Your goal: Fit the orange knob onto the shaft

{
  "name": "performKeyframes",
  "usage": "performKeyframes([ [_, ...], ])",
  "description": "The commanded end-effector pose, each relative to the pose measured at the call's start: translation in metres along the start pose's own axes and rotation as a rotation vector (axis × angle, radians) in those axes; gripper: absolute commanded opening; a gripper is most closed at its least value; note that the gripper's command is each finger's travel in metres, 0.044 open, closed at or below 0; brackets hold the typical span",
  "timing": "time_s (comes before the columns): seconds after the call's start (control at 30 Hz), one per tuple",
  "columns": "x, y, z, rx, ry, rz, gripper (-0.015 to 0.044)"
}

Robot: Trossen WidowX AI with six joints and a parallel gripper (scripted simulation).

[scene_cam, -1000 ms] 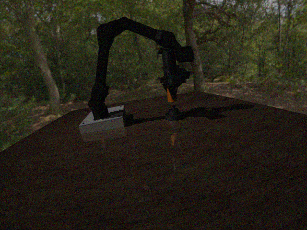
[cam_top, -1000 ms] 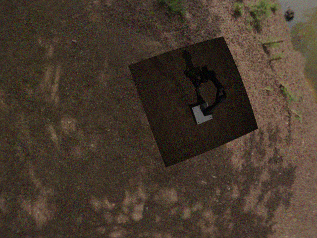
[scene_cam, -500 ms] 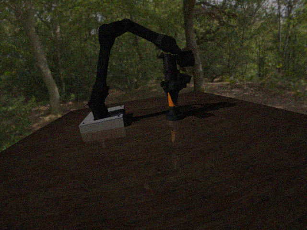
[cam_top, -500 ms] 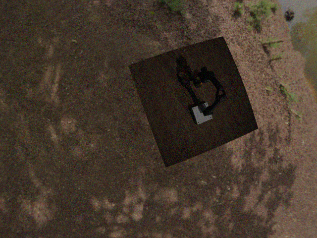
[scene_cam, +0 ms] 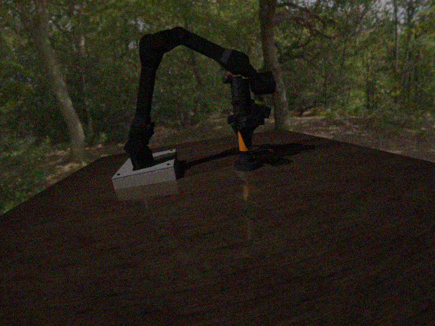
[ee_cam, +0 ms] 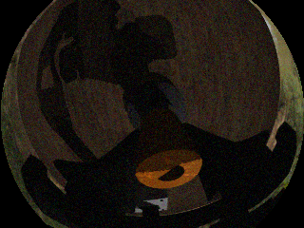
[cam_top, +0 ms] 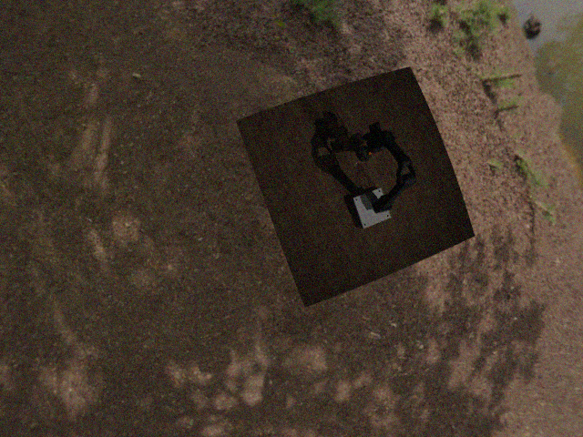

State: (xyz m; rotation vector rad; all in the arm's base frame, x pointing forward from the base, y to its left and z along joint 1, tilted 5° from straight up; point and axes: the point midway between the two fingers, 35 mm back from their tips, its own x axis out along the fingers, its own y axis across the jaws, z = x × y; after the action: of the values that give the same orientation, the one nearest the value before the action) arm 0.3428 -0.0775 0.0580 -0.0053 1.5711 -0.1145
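Observation:
The orange knob point(cam_top: 370, 153) point(scene_cam: 242, 142) point(ee_cam: 151, 180) is held upright; its near end in the wrist view shows a dark D-shaped hole. My gripper point(scene_cam: 245, 144) point(ee_cam: 161, 129) is shut on the knob and points down. The dark round pedestal point(scene_cam: 244, 164) point(ee_cam: 178, 101) stands on the table right under the knob. In the exterior view the knob's lower end is level with about the shaft's top; whether they touch cannot be told. The shaft is too dark to make out, and the pedestal is partly hidden behind the knob and in shadow in the wrist view.
The arm's light grey base plate point(cam_top: 372, 217) point(scene_cam: 144, 178) sits on the dark brown table point(cam_top: 329, 254) point(scene_cam: 217, 252), left of the pedestal in the exterior view. The arm's shadow falls across the table around the pedestal.

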Motion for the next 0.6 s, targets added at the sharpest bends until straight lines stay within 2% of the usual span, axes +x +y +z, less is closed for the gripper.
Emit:
performKeyframes([
  [0.0, 0.0007, 0.0001, -0.0018, -0.002, 0.003, -0.002, 0.0],
  [0.4, -0.0045, 0.0001, -0.0029, -0.011, 0.003, -0.002, 0.0],
  [0.57, -0.0049, 0.0001, -0.0025, -0.17, 0.004, -0.002, 0.0],
])
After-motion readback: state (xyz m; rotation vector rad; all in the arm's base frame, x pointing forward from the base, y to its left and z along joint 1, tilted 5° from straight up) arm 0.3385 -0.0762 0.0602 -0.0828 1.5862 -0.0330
